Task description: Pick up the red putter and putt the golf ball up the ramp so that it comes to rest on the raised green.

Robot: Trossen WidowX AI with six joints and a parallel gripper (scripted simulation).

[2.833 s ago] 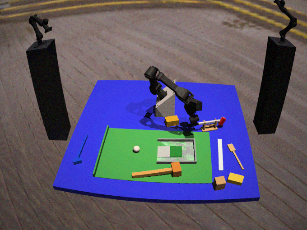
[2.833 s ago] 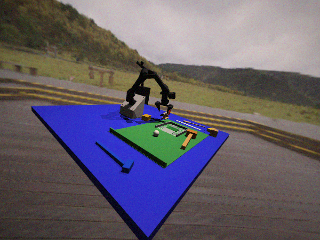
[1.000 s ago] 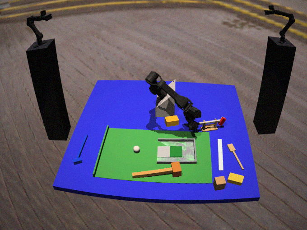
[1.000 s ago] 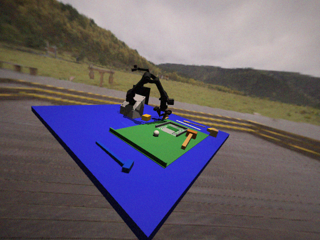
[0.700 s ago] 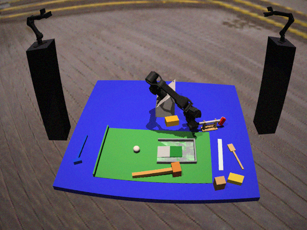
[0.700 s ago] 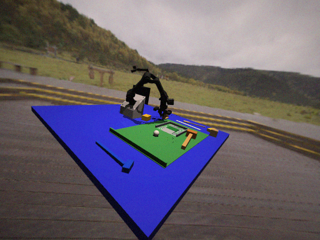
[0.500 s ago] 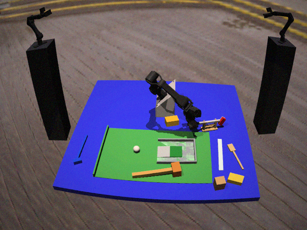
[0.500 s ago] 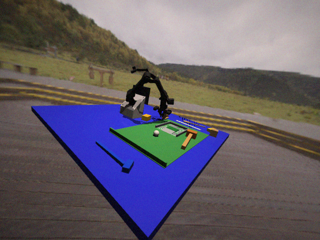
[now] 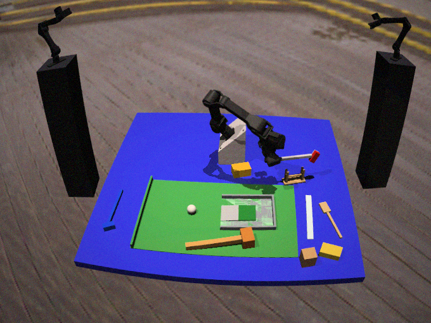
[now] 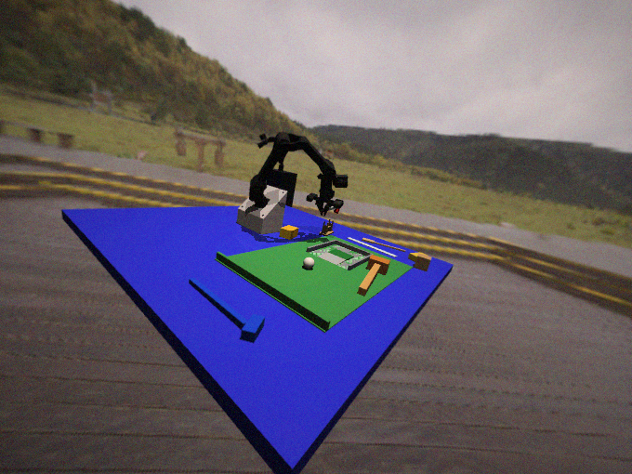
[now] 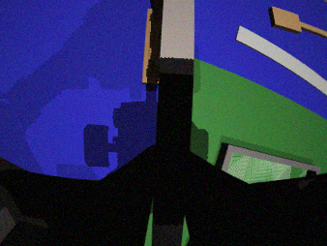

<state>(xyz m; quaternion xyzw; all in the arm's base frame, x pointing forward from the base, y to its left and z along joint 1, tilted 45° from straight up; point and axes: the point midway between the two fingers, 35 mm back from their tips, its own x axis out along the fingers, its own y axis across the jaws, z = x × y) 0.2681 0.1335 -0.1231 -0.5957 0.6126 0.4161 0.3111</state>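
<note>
My gripper (image 9: 273,160) (image 10: 326,207) (image 11: 166,151) is shut on the black grip end of the red putter (image 9: 314,156) (image 10: 337,210) (image 11: 176,11). It holds the putter level, a little above the small wooden stand (image 9: 294,177) (image 10: 326,228) (image 11: 148,49), with the grey shaft and red head pointing right. The white golf ball (image 9: 191,208) (image 10: 308,262) rests on the green mat (image 9: 163,229), left of the grey ramp (image 9: 229,212). The ramp leads up to the raised green (image 9: 248,212) (image 10: 339,252), which sits inside a grey frame (image 9: 248,197).
An orange mallet (image 9: 222,240) lies on the mat in front of the frame. A blue putter (image 9: 113,211) lies at the far left. A yellow block (image 9: 241,169) sits by the arm's base. A white strip (image 9: 308,216), wooden paddle (image 9: 329,217), brown cube (image 9: 308,256) and yellow block (image 9: 330,250) lie at the right.
</note>
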